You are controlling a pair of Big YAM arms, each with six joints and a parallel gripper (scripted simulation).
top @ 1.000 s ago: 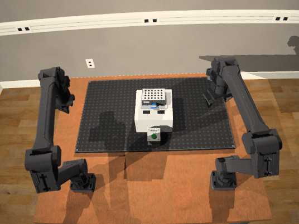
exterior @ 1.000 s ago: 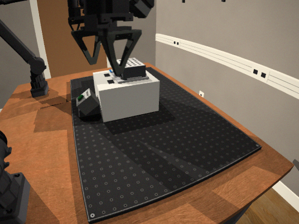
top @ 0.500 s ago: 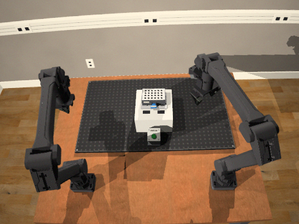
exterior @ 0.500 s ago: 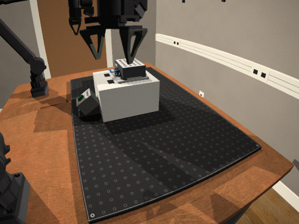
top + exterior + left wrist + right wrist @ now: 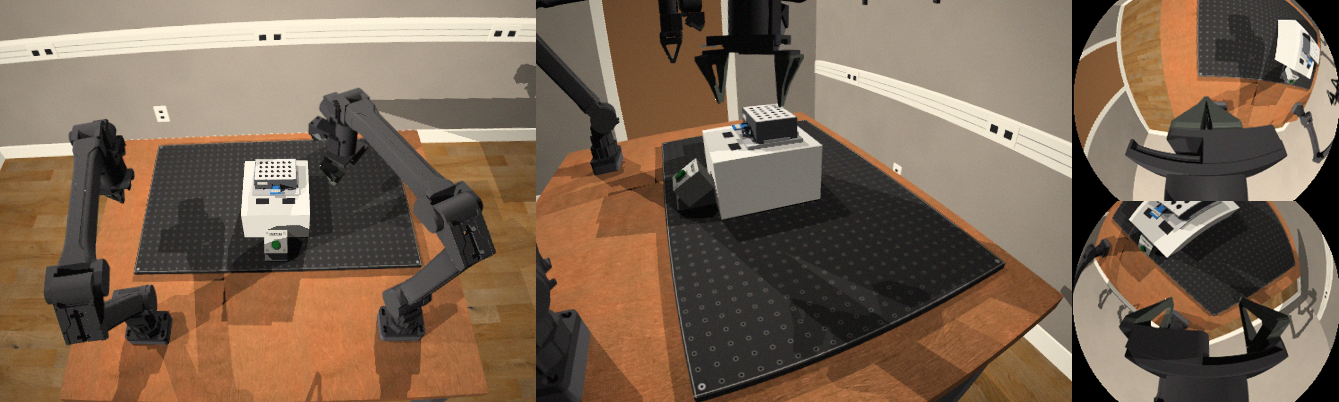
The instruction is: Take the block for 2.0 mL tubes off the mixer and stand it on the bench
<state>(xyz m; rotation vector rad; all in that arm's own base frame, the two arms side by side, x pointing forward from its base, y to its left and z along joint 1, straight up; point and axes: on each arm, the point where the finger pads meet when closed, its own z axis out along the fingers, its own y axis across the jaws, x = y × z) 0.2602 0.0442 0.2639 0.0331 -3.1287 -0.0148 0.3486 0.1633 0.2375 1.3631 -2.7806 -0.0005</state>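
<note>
Block point(image 5: 275, 170) point(image 5: 770, 125) point(image 5: 1313, 47) point(image 5: 1180, 205) seated atop mixer point(image 5: 275, 225) point(image 5: 768, 175) point(image 5: 1289, 42) point(image 5: 1168, 248), near the middle of the worktop point(image 5: 260, 360) point(image 5: 631, 270) point(image 5: 1179, 85) point(image 5: 1202, 322). Right jaws point(image 5: 342, 174) point(image 5: 751, 103): wide, holding nothing, right of mixer. Left jaws point(image 5: 121, 198) point(image 5: 673, 61): closed, nothing held, far left.

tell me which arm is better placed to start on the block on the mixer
Right, I'd say: its open pincer hangs nearer the white-topped dark block with round holes. The left pincer is shut and farther off.
</note>
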